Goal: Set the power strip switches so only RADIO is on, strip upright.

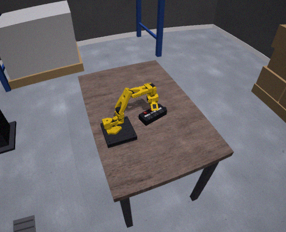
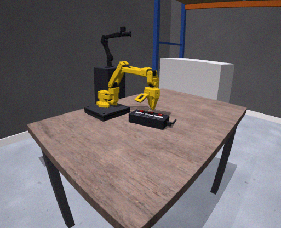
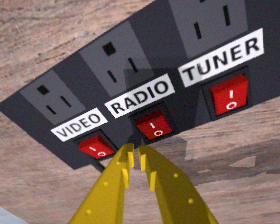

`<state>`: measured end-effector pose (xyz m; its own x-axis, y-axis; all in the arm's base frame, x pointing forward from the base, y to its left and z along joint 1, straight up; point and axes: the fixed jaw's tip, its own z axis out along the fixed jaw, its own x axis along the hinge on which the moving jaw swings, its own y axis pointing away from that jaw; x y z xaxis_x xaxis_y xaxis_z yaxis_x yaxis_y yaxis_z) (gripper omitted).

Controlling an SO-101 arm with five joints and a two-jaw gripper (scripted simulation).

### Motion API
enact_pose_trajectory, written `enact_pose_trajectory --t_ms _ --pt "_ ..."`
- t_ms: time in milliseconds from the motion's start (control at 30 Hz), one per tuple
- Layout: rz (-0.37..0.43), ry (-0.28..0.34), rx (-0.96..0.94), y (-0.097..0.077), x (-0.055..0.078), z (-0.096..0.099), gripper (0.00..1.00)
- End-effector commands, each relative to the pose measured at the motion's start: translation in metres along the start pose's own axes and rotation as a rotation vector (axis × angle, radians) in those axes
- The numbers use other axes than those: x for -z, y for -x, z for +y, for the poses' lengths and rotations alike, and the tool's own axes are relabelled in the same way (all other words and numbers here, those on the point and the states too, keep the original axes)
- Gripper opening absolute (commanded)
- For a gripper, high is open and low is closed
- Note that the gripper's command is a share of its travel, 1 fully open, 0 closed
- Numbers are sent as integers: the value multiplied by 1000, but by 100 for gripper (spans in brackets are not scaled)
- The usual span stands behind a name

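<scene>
The black power strip (image 1: 155, 115) (image 2: 148, 120) (image 3: 156, 45) lies right way up on the wooden table (image 1: 161, 150) (image 2: 120, 164), sockets and switches facing up. In the wrist view it carries three red rocker switches: VIDEO (image 3: 96, 146), RADIO (image 3: 153, 125) and TUNER (image 3: 229, 95). The TUNER switch looks the brightest red; I cannot tell which switches are on. My yellow gripper (image 1: 153, 109) (image 2: 153, 108) (image 3: 136, 152) is shut and empty. It points down a little above the strip, with its tips just in front of the gap between the VIDEO and RADIO switches.
The arm's black base plate (image 1: 125, 136) (image 2: 109, 112) sits beside the strip's left end. A short cable stub (image 2: 173, 121) sticks out of the strip's right end. A grey box (image 1: 35, 39), cardboard boxes (image 1: 281, 78) and blue rack posts (image 1: 159, 28) stand off the table.
</scene>
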<state>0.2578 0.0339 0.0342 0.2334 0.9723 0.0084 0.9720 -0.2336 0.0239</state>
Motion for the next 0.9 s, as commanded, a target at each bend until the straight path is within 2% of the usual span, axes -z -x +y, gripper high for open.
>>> enact_pose_trajectory --t_ms 0,867 --pt "-6 -18 -5 6 3 -6 0" --pt "-8 -23 -7 8 2 -10 0"
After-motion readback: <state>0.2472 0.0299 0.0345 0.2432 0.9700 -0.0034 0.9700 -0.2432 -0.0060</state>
